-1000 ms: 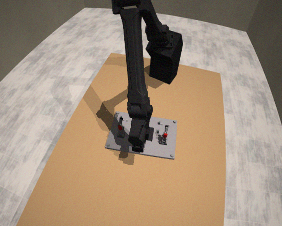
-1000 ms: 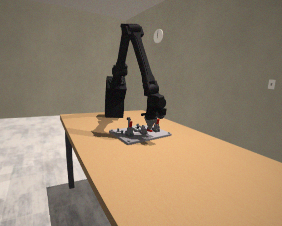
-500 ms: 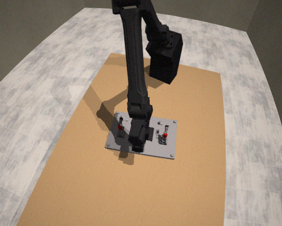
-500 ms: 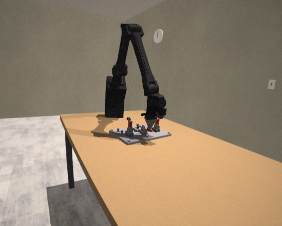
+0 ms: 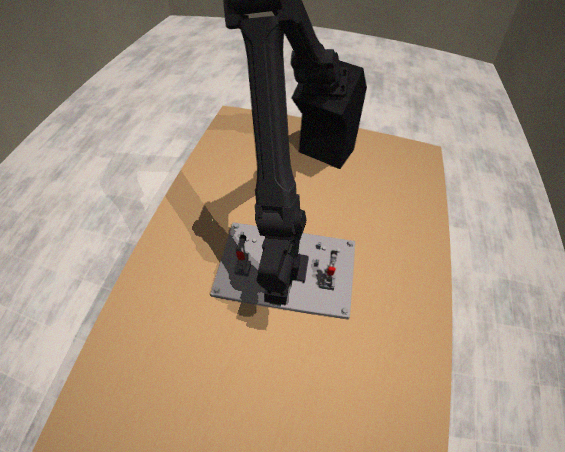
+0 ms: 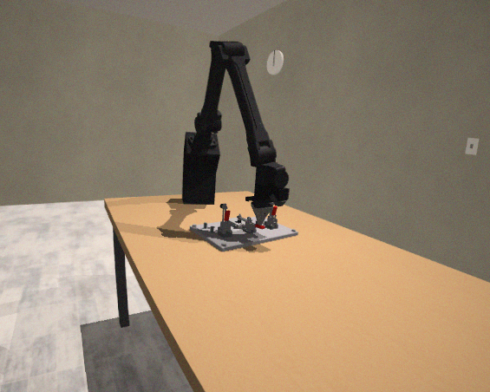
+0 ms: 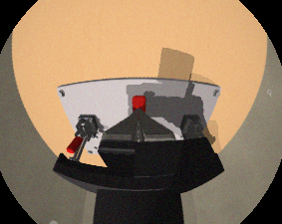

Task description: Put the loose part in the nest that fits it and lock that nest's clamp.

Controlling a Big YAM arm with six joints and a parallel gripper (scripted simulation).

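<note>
My gripper (image 6: 260,225) (image 7: 139,112) is shut and empty, fingertips at the red handle (image 6: 261,226) (image 7: 139,102) of the middle clamp (image 6: 249,225). That handle lies low, pointing away from the arm's base in the wrist view. The clamp's bar (image 6: 241,218) is small in the exterior view; I cannot tell whether it is flat. The arm hides this nest in the top view, and I cannot make out the part or the pads. The left clamp (image 5: 241,266) (image 6: 225,228) and the right clamp (image 5: 327,281) (image 6: 271,222) (image 7: 87,126) have raised red handles.
The grey fixture plate (image 5: 282,307) (image 6: 283,234) (image 7: 111,90) lies on the wooden table (image 5: 281,390) (image 6: 330,312). The two outer clamps stand on either side of my gripper. Small blocks (image 5: 317,254) stand on the plate, nearer the arm's base. The arm's shadow covers part of the plate.
</note>
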